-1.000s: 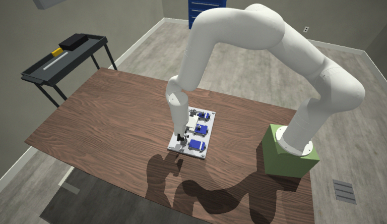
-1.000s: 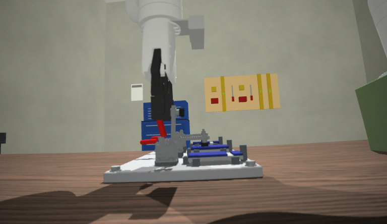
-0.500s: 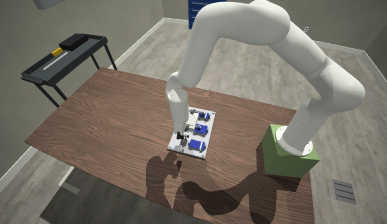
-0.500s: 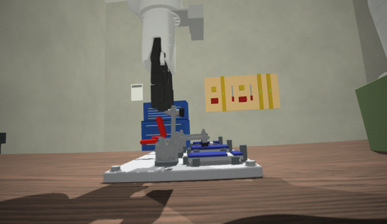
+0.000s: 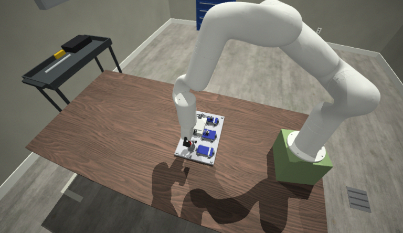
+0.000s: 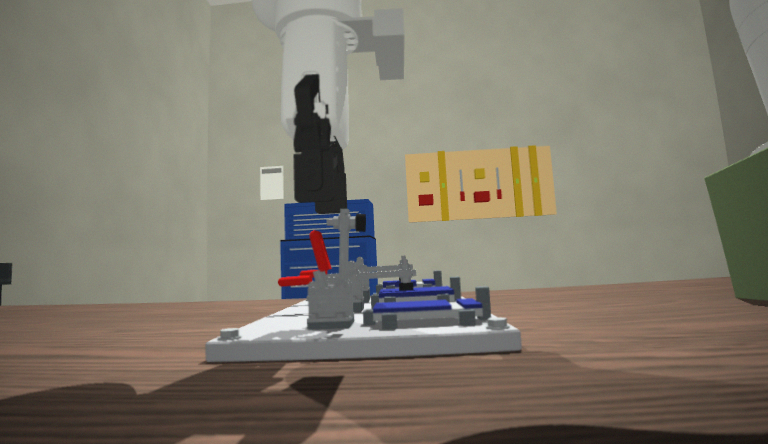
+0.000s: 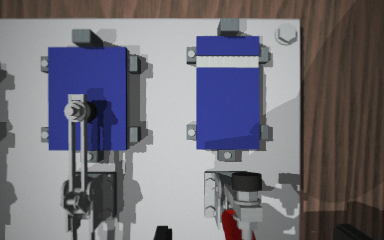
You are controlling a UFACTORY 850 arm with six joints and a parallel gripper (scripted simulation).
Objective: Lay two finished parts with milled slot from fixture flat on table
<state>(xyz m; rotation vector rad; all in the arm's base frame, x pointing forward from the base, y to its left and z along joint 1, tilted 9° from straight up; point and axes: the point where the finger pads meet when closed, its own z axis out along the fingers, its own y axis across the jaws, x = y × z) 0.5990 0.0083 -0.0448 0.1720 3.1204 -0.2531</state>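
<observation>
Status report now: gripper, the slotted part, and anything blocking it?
Gripper open, empty, above raised clamp. Slotted part unclamped, in fixture. Neighbour part clamped. Nothing over slotted part.

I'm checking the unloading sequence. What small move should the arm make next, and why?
Probably shift the open gripper over the slotted part and descend to grasp it. Its toggle clamp stands raised with the red handle tilted up, so nothing presses it, while the plain blank remains clamped.
</observation>
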